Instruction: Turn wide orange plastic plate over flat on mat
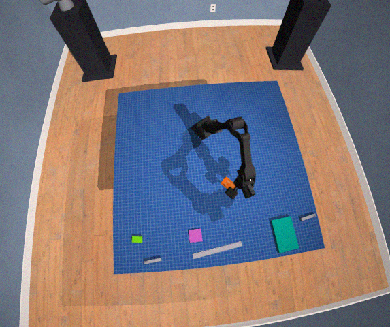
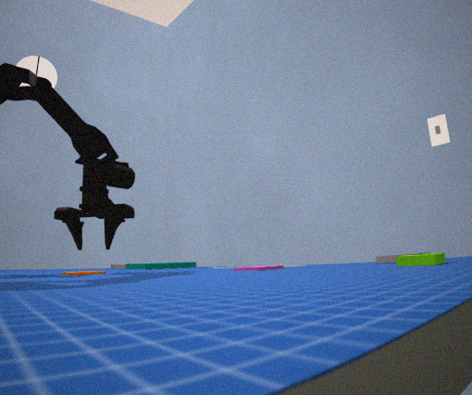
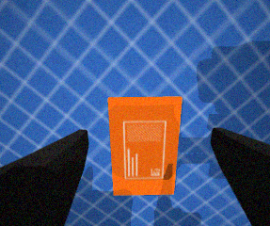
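The orange plate (image 3: 144, 145) is a thin flat rectangle with a white printed outline on its upper face. It lies flat on the blue mat (image 1: 209, 169); it also shows in the top view (image 1: 227, 182) and as a thin orange sliver in the exterior view (image 2: 83, 272). My gripper (image 2: 92, 244) hangs above the plate with its fingers pointing down and apart. In the wrist view the plate lies between the two dark fingers, touching neither. The gripper is open and empty.
Along the mat's near edge lie a green block (image 1: 137, 239), a magenta square (image 1: 195, 235), a teal slab (image 1: 284, 234) and three grey bars (image 1: 217, 249). Two black posts (image 1: 82, 38) stand at the back of the wooden table.
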`<state>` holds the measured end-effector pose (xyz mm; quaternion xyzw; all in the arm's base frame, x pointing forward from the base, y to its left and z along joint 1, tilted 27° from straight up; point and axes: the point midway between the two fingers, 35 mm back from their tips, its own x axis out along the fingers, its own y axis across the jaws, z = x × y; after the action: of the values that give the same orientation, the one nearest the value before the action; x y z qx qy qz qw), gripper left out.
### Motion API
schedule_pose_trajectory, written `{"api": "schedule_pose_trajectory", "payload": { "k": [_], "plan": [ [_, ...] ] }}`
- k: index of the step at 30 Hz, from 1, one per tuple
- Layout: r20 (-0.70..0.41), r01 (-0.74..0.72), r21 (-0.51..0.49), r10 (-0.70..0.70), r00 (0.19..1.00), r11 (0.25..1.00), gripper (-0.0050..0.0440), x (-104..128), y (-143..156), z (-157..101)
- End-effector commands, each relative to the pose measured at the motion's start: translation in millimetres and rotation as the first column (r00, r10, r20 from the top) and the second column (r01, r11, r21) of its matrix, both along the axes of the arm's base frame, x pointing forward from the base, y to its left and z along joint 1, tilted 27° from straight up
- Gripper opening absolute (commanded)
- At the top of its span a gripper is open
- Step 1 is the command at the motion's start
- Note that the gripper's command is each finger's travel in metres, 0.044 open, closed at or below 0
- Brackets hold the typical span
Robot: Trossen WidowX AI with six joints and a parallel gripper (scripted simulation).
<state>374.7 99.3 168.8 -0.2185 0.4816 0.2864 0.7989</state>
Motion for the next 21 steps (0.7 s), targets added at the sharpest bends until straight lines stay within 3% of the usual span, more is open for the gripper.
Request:
{"api": "schedule_pose_trajectory", "payload": {
  "k": [1,21],
  "plan": [
    [0.033,0.004,0.008,-0.004,0.999,1.000,0.0341,2,1,13],
    [0.009,0.003,0.003,-0.003,1.000,1.000,0.0341,5,4,-8]
  ]
}}
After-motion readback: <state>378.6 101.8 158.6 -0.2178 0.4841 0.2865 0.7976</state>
